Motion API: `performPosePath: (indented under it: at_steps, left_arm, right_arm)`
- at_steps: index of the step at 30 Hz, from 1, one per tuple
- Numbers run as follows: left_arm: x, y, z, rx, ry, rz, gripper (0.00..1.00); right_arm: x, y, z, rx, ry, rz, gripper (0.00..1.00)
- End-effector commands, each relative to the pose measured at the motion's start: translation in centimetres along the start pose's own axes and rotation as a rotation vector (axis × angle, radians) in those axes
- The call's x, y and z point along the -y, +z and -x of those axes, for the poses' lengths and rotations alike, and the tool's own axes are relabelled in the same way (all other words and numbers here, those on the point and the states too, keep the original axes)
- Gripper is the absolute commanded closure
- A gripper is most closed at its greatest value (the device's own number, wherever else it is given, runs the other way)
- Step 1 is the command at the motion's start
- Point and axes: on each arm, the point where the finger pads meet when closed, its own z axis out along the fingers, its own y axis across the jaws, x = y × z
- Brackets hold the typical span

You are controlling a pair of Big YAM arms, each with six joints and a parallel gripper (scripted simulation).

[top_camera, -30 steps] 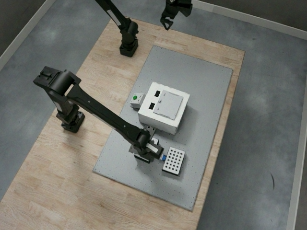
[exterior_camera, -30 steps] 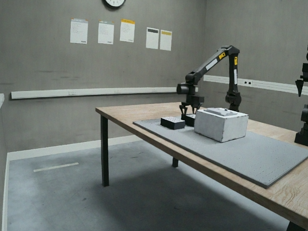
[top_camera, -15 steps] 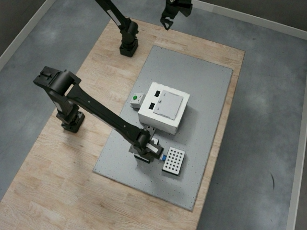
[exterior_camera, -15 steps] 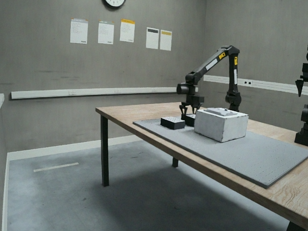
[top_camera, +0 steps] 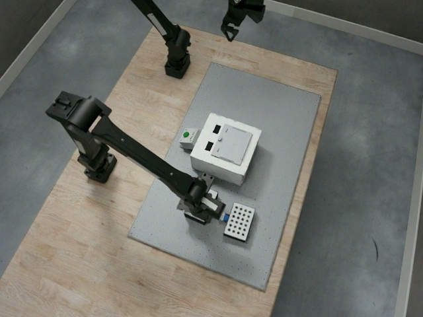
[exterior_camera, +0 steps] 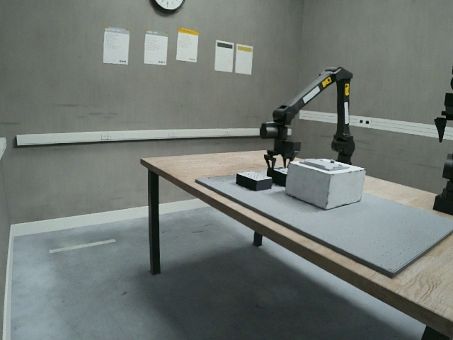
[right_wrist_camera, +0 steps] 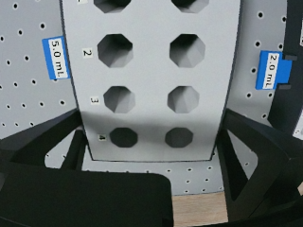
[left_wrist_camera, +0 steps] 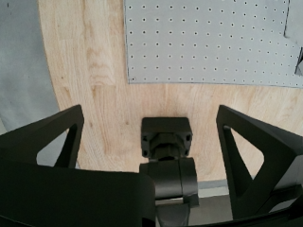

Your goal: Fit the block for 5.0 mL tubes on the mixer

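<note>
The 5.0 mL block (right_wrist_camera: 151,61) is a light grey slab with two rows of wide holes and a blue "5.0 mL" label (right_wrist_camera: 56,58) at its left. It lies on the grey mat, mostly hidden under the right arm in the top view, and shows dark in the exterior view (exterior_camera: 279,174). My right gripper (right_wrist_camera: 151,112) (top_camera: 199,211) (exterior_camera: 277,161) is shut on its two long sides. The white mixer (top_camera: 225,170) (exterior_camera: 325,183) stands just behind, its grey plate (top_camera: 232,144) bare. My left gripper (top_camera: 229,34) (left_wrist_camera: 150,112) (exterior_camera: 440,127) is open and empty, high above the far table end.
The 2.0 mL block (top_camera: 238,221) (exterior_camera: 253,180), with many small holes and a blue label (right_wrist_camera: 270,70), lies right beside the held block. A small box with a green button (top_camera: 188,134) sits by the mixer. The left arm's base (left_wrist_camera: 167,137) stands on the wooden table.
</note>
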Motion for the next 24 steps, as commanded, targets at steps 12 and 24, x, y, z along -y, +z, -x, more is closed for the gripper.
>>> performPosePath:
  at_steps: [12,24]
  left_arm:
    - [-0.2,-1.1,0.8,0.031,-0.009,0.001,0.00]
    - [-0.2,-1.1,0.8,0.033,-0.009,0.001,0.00]
  right_arm:
    - [3.6,-5.5,-0.6,-0.003,0.001,-0.134,1.00]
    - [4.1,-6.6,-0.4,0.003,0.000,-0.148,1.00]
